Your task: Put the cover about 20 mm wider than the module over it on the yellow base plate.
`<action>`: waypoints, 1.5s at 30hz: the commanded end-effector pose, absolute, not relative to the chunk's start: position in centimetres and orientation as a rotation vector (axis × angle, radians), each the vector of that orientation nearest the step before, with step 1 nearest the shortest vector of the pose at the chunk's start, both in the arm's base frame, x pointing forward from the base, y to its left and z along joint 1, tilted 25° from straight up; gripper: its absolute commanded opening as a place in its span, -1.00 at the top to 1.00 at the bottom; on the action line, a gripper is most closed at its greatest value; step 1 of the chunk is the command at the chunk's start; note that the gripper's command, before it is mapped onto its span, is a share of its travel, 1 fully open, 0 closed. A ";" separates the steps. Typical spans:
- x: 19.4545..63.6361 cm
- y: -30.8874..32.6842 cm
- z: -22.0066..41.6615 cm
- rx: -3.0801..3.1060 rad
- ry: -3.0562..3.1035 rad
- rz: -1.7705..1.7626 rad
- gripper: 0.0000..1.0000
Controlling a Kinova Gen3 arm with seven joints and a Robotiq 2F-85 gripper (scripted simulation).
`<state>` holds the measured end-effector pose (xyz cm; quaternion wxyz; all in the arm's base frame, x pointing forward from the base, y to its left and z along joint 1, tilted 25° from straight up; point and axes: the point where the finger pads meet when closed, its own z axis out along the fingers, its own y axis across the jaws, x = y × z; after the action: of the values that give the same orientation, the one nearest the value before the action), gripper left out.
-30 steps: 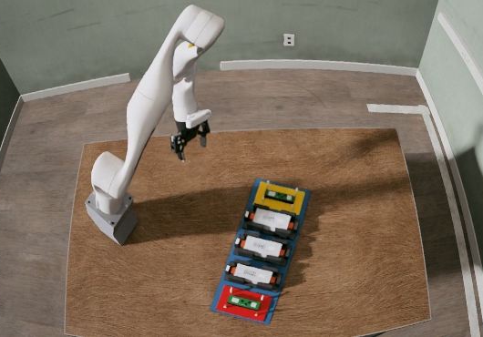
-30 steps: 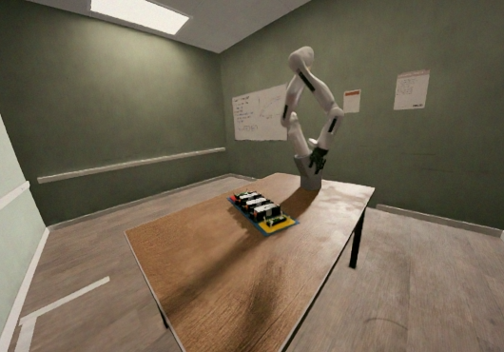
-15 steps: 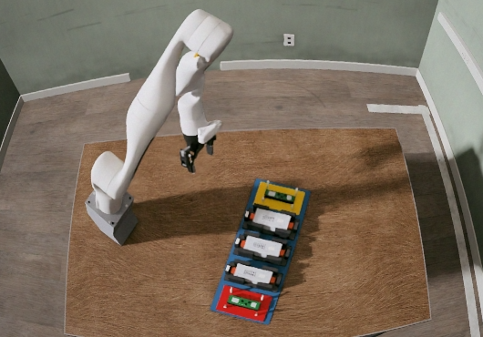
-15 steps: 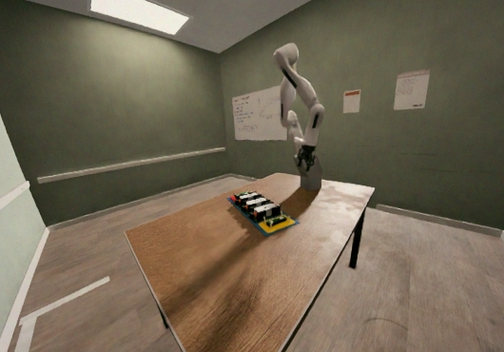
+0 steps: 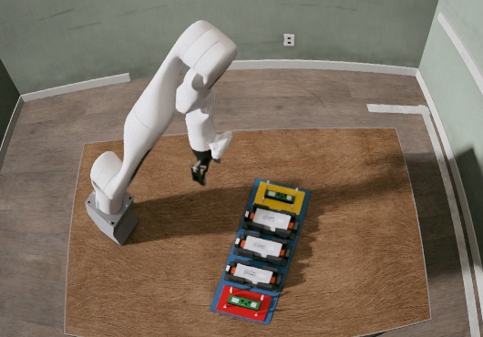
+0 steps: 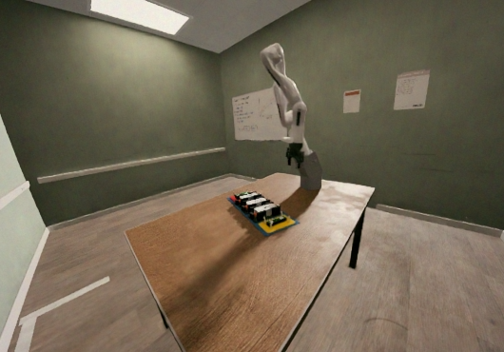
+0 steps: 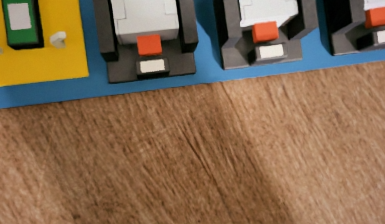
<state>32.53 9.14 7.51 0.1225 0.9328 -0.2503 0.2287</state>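
Note:
Three white covers with orange ends sit in dark holders in a row: one beside the yellow plate (image 5: 271, 219) (image 6: 266, 209) (image 7: 145, 20), a middle one (image 5: 262, 246) (image 7: 268, 11), and one (image 5: 252, 273) beside the red plate. The yellow base plate (image 5: 261, 203) (image 6: 270, 229) (image 7: 68, 67) bears a green module (image 5: 280, 195) (image 7: 20, 35) between small white posts; no cover is on it. My gripper (image 5: 199, 181) (image 6: 294, 164) is open and empty, high above the table on the robot-base side of the row. Its fingers do not show in the wrist view. The covers' widths are hard to compare here.
A blue board (image 5: 233, 255) (image 6: 261, 227) (image 7: 208, 65) carries the holders and both plates. The red plate (image 5: 222, 296) at the far end from yellow bears another green module (image 5: 243, 302). The holders' dark walls stand up along the covers. The robot's base (image 5: 117, 225) (image 6: 311, 173) stands on the wooden table.

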 end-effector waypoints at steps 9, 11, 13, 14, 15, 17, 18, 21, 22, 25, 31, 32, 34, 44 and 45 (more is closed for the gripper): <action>34.2 5.9 10.1 2.818 -0.605 0.606 -1.00; 34.6 5.1 10.8 2.841 -0.571 0.590 -1.00; 34.9 4.6 11.1 2.853 -0.554 0.582 -1.00; 34.9 4.6 11.1 2.853 -0.554 0.582 -1.00; 34.9 4.6 11.1 2.853 -0.554 0.582 -1.00; 34.9 4.6 11.1 2.853 -0.554 0.582 -1.00; 34.9 4.6 11.1 2.853 -0.554 0.582 -1.00; 35.2 3.7 11.7 2.846 -0.555 0.614 -1.00; 35.5 3.3 12.0 2.847 -0.555 0.610 -1.00; 36.1 2.0 13.1 2.849 -0.554 0.598 -1.00; 37.0 0.2 14.5 2.852 -0.554 0.582 -1.00; 37.0 0.2 14.5 2.852 -0.554 0.582 -1.00; 37.0 0.2 14.5 2.852 -0.554 0.582 -1.00; 38.7 -3.2 17.1 2.851 -0.554 0.588 -1.00; 38.9 -3.6 17.5 2.852 -0.554 0.585 -1.00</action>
<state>38.02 -2.03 16.12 0.0914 0.9559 -0.1870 0.2070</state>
